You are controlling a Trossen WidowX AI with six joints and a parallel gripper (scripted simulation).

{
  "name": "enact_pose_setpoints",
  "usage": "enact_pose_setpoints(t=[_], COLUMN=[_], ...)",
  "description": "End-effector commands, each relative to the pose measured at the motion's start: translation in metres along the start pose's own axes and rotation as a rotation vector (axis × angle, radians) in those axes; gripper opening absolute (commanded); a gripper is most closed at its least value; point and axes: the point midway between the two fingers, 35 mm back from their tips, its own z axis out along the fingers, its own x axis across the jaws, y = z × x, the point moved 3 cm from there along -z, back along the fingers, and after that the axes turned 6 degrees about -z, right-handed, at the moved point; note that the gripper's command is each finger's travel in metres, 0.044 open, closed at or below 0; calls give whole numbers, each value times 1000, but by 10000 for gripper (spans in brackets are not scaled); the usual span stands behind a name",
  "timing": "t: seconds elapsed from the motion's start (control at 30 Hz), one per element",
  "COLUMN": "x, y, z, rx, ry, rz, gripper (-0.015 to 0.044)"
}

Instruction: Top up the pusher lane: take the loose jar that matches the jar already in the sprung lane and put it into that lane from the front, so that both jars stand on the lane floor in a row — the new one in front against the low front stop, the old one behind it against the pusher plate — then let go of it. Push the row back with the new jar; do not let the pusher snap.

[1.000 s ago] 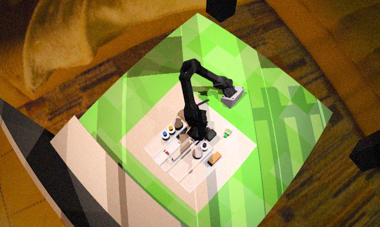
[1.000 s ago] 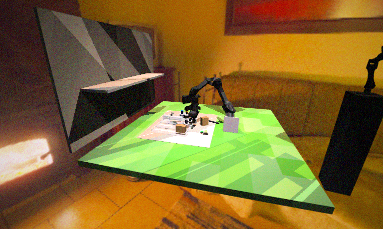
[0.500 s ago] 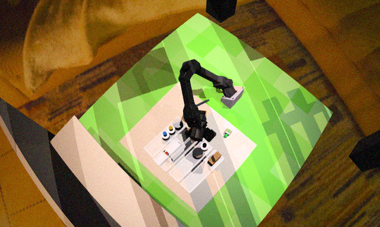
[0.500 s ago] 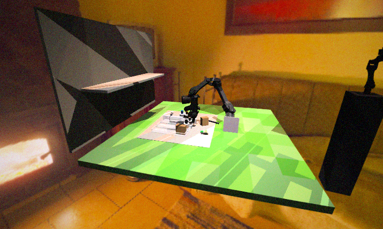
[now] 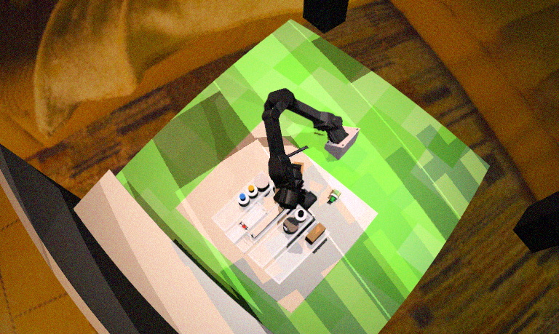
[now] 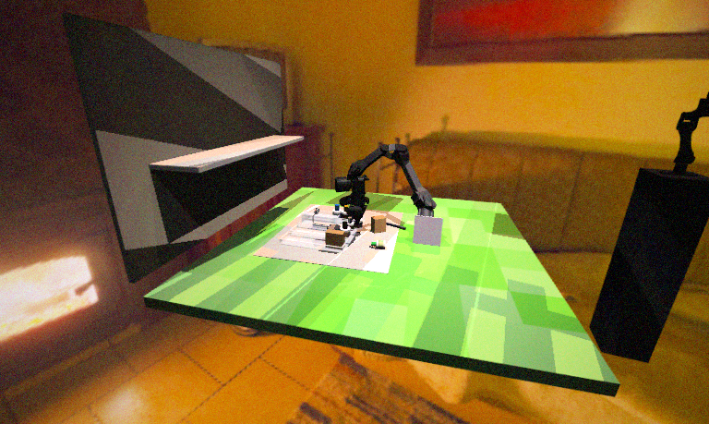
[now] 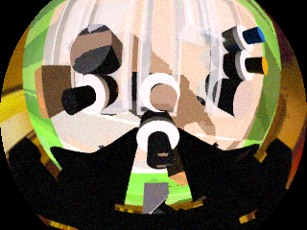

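Observation:
My gripper (image 7: pixel 156 130) is shut on a jar (image 7: pixel 158 137) with a black cap, white shoulder and dark body, held upright; in the top and exterior views the arm hides the held jar. A jar (image 7: pixel 149 90) with a white shoulder stands just beyond it in the wrist view, in the middle lane (image 5: pixel 263 225). Its cap looks brownish in this light. The held jar is in line with it at the front end; I cannot tell whether they touch or how high the held base is. The pusher plate and front stop are not clearly visible.
A black-capped jar (image 5: pixel 300 214) (image 7: pixel 99 92) and a wide round container (image 5: pixel 290 225) (image 7: pixel 91 47) stand in a side lane. A brown box (image 5: pixel 315 233) (image 7: pixel 57 88) is beside them. Blue-capped (image 5: pixel 243 199) and yellow-capped (image 5: pixel 252 191) jars stand opposite. A green-capped jar (image 5: pixel 334 195) lies outside.

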Motion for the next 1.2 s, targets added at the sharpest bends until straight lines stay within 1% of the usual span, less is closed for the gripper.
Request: enact_pose_setpoints(t=[0.0, 1.17], x=[-2, -5], y=[8, 22], z=[-2, -3], rx=[-19, -20], ry=[-5, -5], rz=[11, 12], gripper=[0, 0])
